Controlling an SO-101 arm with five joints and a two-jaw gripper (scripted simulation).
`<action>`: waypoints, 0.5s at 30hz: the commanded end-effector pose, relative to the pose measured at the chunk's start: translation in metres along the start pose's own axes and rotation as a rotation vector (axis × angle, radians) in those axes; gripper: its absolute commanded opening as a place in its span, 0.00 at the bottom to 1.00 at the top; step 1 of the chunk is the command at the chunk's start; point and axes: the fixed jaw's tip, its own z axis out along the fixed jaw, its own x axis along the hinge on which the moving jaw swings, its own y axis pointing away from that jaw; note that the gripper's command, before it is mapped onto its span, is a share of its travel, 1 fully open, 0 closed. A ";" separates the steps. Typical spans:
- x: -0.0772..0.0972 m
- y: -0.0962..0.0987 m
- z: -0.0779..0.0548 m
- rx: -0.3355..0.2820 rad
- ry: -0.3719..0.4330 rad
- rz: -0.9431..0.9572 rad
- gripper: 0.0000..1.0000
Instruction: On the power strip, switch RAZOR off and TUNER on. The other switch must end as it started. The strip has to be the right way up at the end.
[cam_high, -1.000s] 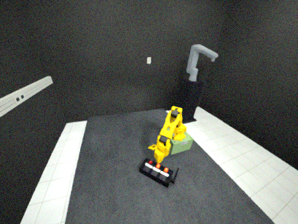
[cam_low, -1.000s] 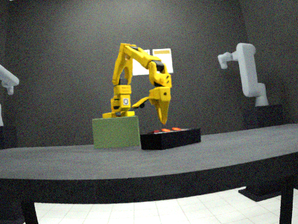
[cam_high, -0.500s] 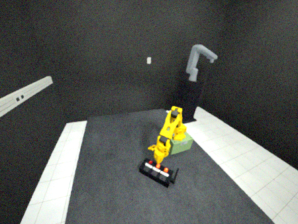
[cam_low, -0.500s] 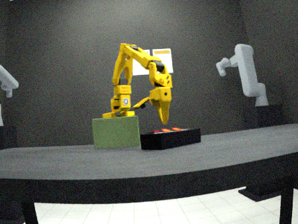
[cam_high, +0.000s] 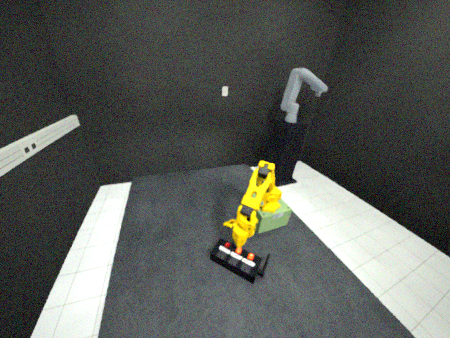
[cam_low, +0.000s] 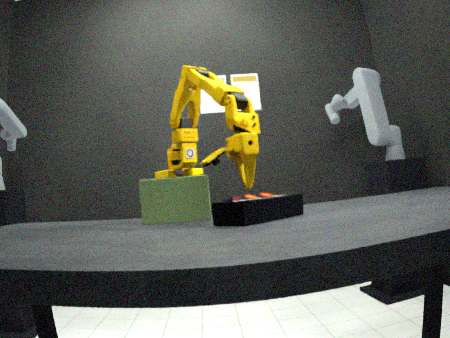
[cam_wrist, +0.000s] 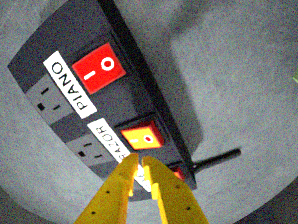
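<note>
The black power strip (cam_high: 226, 260) (cam_low: 257, 210) (cam_wrist: 69, 30) lies right way up on the dark table, its switches facing up. In the wrist view the red PIANO switch (cam_wrist: 99, 68) is at the far end. The middle switch (cam_wrist: 141, 137) glows orange, and its label is partly hidden. The third switch is mostly hidden behind my fingers. My yellow gripper (cam_high: 238, 248) (cam_low: 248, 185) (cam_wrist: 141, 163) is shut on nothing. It points straight down, its tips just above the strip at the near edge of the middle switch.
The arm stands on a green block (cam_high: 274, 216) (cam_low: 175, 199) right beside the strip. The strip's cord (cam_wrist: 216, 160) sticks out at its near end. A grey robot arm (cam_high: 300, 92) (cam_low: 372, 110) stands beyond the table. White floor tiles (cam_high: 350, 225) flank the table.
</note>
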 end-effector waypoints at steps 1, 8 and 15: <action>-0.002 -0.006 0.006 0.021 -0.007 -0.012 0.00; -0.003 -0.011 0.011 0.022 -0.007 -0.015 0.00; -0.003 -0.011 0.011 0.022 -0.007 -0.015 0.00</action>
